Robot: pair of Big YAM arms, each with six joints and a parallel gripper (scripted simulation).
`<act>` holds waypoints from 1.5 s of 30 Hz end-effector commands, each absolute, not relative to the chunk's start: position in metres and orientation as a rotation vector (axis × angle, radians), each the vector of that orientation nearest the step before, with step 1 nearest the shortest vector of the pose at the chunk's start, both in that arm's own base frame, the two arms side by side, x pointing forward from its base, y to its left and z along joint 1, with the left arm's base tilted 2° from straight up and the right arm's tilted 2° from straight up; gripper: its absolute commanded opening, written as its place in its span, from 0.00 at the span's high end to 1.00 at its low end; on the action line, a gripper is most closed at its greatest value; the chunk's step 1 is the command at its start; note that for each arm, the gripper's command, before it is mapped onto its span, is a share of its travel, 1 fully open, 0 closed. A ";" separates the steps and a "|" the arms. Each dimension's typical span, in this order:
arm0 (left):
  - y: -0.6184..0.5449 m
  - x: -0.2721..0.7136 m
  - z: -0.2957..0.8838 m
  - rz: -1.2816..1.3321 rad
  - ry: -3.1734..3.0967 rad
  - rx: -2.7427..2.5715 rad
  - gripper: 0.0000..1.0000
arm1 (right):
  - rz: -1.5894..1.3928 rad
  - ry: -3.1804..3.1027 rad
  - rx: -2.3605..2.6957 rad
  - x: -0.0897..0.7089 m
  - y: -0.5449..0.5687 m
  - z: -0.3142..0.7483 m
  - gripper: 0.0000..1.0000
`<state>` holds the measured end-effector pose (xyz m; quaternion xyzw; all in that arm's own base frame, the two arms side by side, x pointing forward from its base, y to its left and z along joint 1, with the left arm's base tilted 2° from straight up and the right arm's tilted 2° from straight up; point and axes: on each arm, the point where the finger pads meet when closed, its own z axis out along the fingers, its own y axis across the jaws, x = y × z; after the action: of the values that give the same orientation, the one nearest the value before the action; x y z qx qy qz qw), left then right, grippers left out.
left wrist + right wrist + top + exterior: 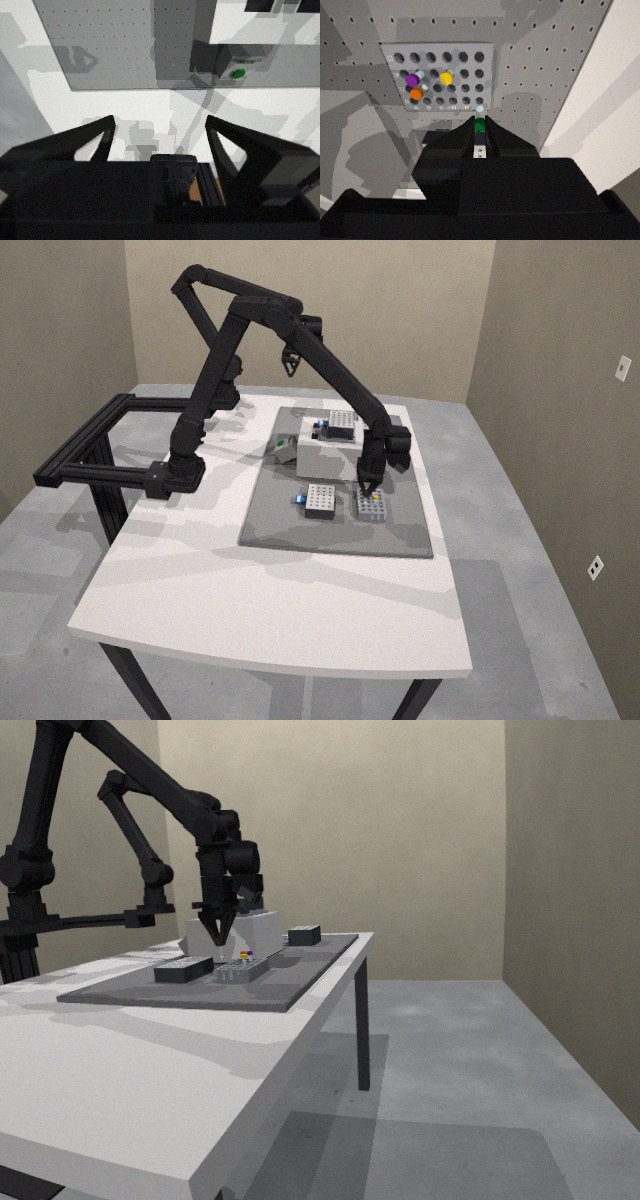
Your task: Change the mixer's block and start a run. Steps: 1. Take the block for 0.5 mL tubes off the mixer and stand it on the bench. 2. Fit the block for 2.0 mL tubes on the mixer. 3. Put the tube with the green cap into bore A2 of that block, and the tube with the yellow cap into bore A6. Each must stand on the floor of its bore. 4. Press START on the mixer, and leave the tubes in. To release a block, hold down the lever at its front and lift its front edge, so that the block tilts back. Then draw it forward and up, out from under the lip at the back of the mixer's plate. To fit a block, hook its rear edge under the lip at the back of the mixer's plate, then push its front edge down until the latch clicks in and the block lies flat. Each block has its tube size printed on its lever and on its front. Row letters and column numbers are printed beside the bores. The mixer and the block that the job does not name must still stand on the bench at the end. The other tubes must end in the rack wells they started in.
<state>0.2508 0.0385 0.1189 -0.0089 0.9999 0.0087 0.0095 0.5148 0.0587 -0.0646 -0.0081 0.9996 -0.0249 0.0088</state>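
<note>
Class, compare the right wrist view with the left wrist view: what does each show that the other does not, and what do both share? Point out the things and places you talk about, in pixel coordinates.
Only right wrist: the tube rack (487,80) with purple (412,80), orange (416,94) and yellow (446,78) caps, and a green cap (479,124) between the fingers.

Only left wrist: the green button (238,73).

Both: gripper fingers and the grey perforated mat (115,50) (530,65).
</note>
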 end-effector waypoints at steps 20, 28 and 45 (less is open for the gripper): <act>0.040 0.260 0.125 0.031 3.102 -0.041 0.00 | -0.088 3.167 -0.023 0.506 0.063 -0.075 0.91; 0.041 0.272 0.137 0.037 3.069 -0.041 0.00 | -0.075 3.112 -0.020 0.516 0.065 -0.005 0.91; 0.042 0.278 0.144 0.040 3.050 -0.039 0.00 | -0.067 3.078 -0.004 0.522 0.065 0.087 0.91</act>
<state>0.2490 0.0383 0.1170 -0.0089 0.9999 0.0084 0.0068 0.4948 0.0600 0.0313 -0.0107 0.9994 -0.0282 -0.0170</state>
